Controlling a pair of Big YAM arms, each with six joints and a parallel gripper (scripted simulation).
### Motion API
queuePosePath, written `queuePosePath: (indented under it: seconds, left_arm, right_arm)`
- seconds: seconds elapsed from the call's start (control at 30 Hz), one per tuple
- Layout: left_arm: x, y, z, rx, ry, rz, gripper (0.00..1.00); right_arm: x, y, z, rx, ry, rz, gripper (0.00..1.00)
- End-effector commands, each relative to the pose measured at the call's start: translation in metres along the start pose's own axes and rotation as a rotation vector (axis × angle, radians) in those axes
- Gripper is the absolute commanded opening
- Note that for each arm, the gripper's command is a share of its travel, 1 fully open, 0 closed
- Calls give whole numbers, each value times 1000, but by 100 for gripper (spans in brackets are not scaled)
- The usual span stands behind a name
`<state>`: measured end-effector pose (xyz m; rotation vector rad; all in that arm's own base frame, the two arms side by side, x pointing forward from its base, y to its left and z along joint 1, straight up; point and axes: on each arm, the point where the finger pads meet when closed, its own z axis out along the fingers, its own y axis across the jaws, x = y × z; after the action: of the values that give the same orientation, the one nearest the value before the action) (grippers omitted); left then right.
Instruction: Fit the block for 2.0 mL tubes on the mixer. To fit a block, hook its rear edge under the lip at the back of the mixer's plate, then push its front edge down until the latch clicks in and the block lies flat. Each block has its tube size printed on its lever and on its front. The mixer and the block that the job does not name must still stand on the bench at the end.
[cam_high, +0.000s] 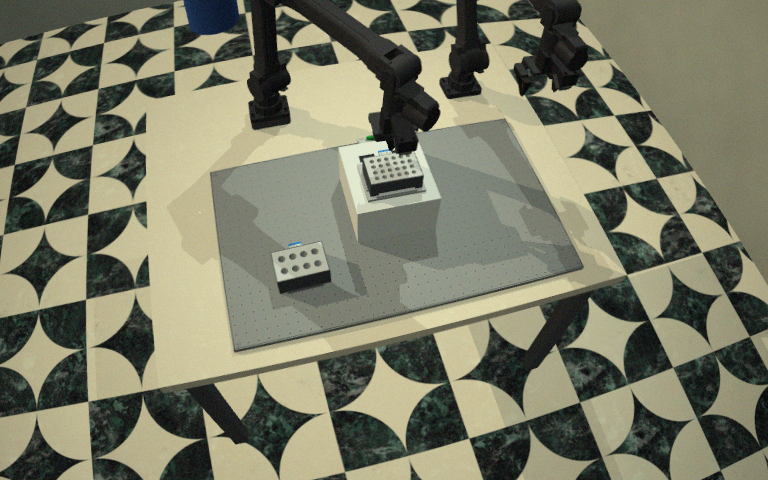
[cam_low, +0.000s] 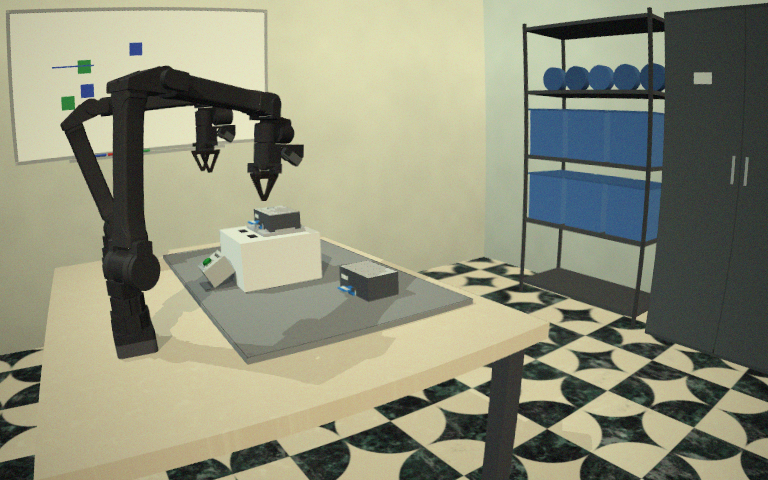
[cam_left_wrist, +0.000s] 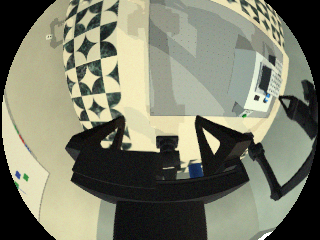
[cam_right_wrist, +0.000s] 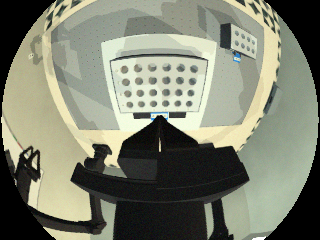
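Note:
A dark block with many small wells (cam_high: 392, 172) sits on the plate of the white mixer (cam_high: 396, 209) and looks about level. Its blue lever faces the arm bases; the printed size is too small to read. My right gripper (cam_high: 403, 148) is shut and empty, and hangs a little above the lever edge of this block (cam_right_wrist: 159, 87), clear of it in the exterior view (cam_low: 263, 195). A second block with several larger wells (cam_high: 300, 266) stands on the grey mat, front left. My left gripper (cam_high: 529, 76) is open and empty, raised high beside its base.
The grey mat (cam_high: 396, 249) covers most of the table top. The mixer's slanted control panel with a green button (cam_low: 214, 267) faces the arm bases. A blue container (cam_high: 210, 14) stands at the far table edge. A shelf and a cabinet stand off the table.

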<state>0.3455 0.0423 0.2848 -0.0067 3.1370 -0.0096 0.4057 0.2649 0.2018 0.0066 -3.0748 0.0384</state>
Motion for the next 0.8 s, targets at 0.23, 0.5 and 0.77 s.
queuePosePath:
  seconds: [0.23, 0.5, 0.77]
  left_arm:
    - [-4, -2, -1, 0, -7, 13, 100]
    - [-1, -2, 3, 1, 4, 13, 100]
    - [-1, -2, 3, 0, 3, 13, 100]
  right_arm:
    - [-16, 2, -37, -22, -32, -2, 0]
    - [-12, 7, -36, -14, -20, -10, 0]
    - [-9, 10, -27, -17, -26, 1, 0]
